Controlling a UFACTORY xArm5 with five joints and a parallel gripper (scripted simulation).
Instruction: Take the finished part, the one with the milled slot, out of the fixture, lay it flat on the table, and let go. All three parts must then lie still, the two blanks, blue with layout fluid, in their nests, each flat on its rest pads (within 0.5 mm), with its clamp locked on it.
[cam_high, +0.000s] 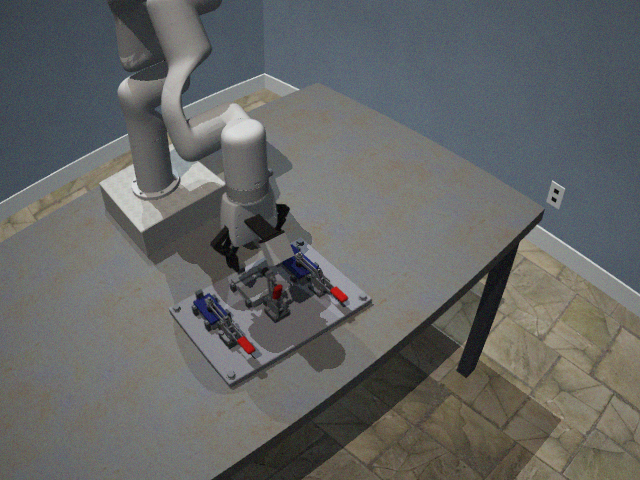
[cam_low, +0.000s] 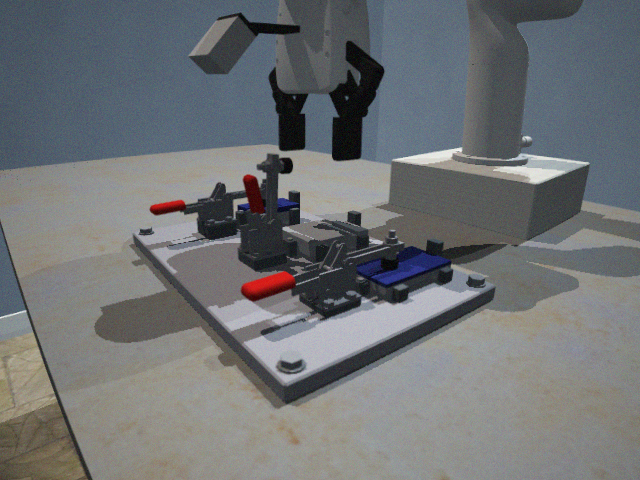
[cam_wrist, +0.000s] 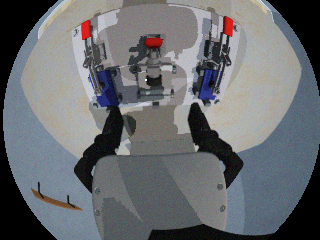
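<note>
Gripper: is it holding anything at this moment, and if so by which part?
Nothing is held. The gripper hangs with its jaws wide open above the middle clamp, whose arm stands raised, touching nothing.

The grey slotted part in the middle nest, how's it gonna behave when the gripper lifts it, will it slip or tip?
The grey slotted part looks like a rigid metal block, so probably stiff and heavy for its size. Its smooth faces may slip between the open gripper's fingers. Flat and low, it should lie steady once set down, unlikely to roll.
</note>
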